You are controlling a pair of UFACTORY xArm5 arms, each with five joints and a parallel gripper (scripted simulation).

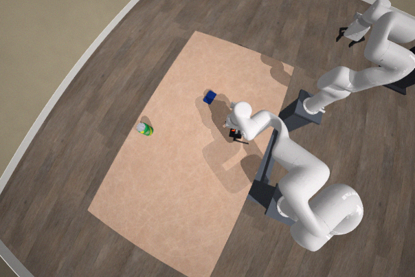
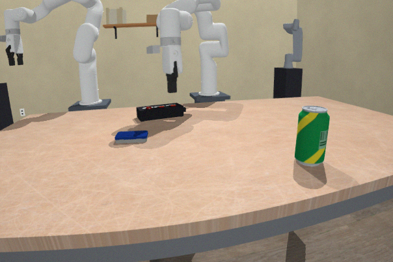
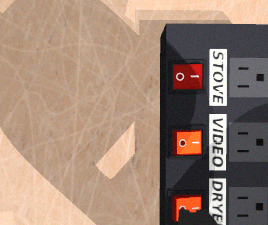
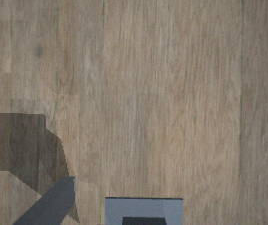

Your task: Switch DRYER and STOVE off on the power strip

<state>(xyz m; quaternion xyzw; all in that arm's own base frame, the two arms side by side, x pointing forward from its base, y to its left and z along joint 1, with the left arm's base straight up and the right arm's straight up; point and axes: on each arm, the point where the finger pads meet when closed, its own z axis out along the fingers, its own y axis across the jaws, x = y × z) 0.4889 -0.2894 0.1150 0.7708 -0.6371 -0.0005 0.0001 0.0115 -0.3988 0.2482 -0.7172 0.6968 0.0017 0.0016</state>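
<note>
The black power strip (image 1: 235, 135) (image 2: 160, 114) (image 3: 189, 111) lies right way up on the table. In the left wrist view the STOVE switch (image 3: 187, 76) is dark red and unlit. The VIDEO switch (image 3: 188, 143) and the DRYER switch (image 3: 186, 200) are bright orange and lit. The lower part of DRYER is hidden by the dark fingertips. My left gripper (image 2: 172, 91) is shut and empty, pointing down above the strip near DRYER; the arm hides its tips in the top view. My right gripper (image 1: 344, 43) (image 2: 16, 64) is open and empty, high up and away from the table.
A blue and grey block (image 1: 209, 97) (image 2: 131, 136) lies near the strip. A green can (image 1: 145, 129) (image 2: 312, 136) stands upright toward the table's far edge from the arms. A short black cord (image 1: 241, 141) leaves the strip's end. The right wrist view shows wooden floor (image 4: 159, 109).
</note>
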